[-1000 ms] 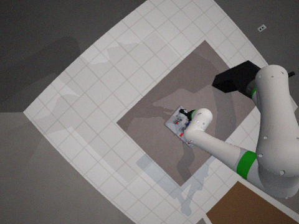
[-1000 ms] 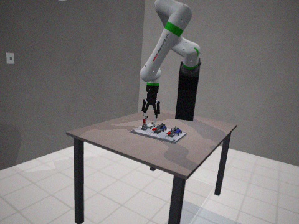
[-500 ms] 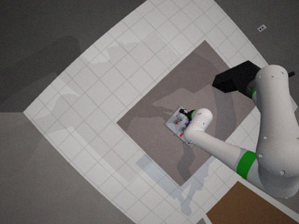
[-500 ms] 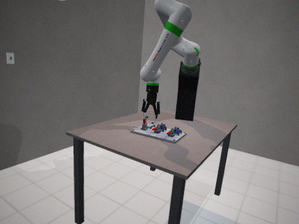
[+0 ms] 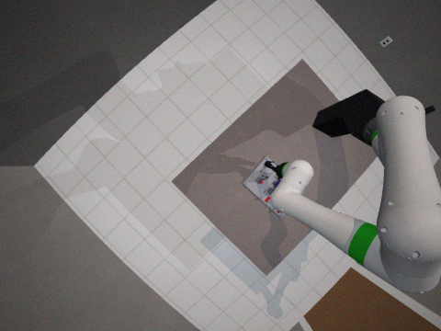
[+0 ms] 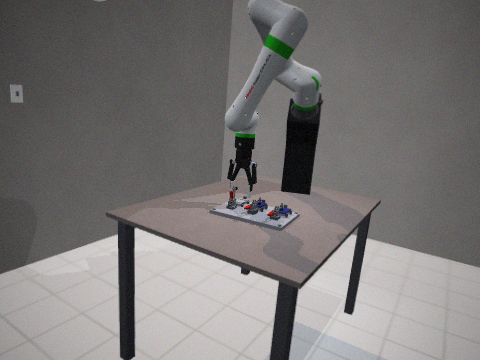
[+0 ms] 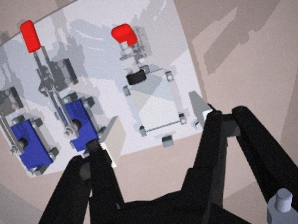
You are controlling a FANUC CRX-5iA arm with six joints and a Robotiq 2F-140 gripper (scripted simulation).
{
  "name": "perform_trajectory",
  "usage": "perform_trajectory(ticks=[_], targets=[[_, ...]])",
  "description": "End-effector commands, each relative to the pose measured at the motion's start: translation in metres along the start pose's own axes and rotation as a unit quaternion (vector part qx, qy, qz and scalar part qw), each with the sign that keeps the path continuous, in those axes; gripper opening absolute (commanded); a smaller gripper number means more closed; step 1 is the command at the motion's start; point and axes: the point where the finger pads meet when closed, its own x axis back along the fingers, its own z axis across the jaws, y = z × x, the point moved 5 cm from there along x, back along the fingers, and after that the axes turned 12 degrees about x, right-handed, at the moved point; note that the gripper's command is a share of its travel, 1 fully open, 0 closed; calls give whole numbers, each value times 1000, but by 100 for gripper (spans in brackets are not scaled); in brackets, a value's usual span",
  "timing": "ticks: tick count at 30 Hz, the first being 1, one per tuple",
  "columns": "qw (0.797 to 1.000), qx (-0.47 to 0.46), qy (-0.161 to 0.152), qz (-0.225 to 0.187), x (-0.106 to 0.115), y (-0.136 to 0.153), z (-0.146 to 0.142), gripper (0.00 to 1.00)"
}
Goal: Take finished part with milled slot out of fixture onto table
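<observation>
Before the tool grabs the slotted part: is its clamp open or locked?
Open: the grey part's clamp handle stands raised, while the blanks' handles lie flat.

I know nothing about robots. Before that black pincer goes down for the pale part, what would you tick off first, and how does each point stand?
1. Pincer open with nothing in it: ok.
2. Pincer over the pale slotted part: ok, it hangs just above that nest.
3. That part's red-handled clamp released: ok, its handle stands up in the side view.
4. Two blue blanks seated in their nests: ok.
5. Their clamps locked: cannot tell for sure.
6. Fingers apart from the neighbouring blank: ok.
</observation>
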Motion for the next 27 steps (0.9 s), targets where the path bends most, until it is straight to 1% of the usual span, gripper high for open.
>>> perform_trajectory(ticks=[1, 27], targets=[[1000, 0, 0, 0, -1, 0, 0, 58], [1000, 0, 0, 0, -24, 0, 0, 58]])
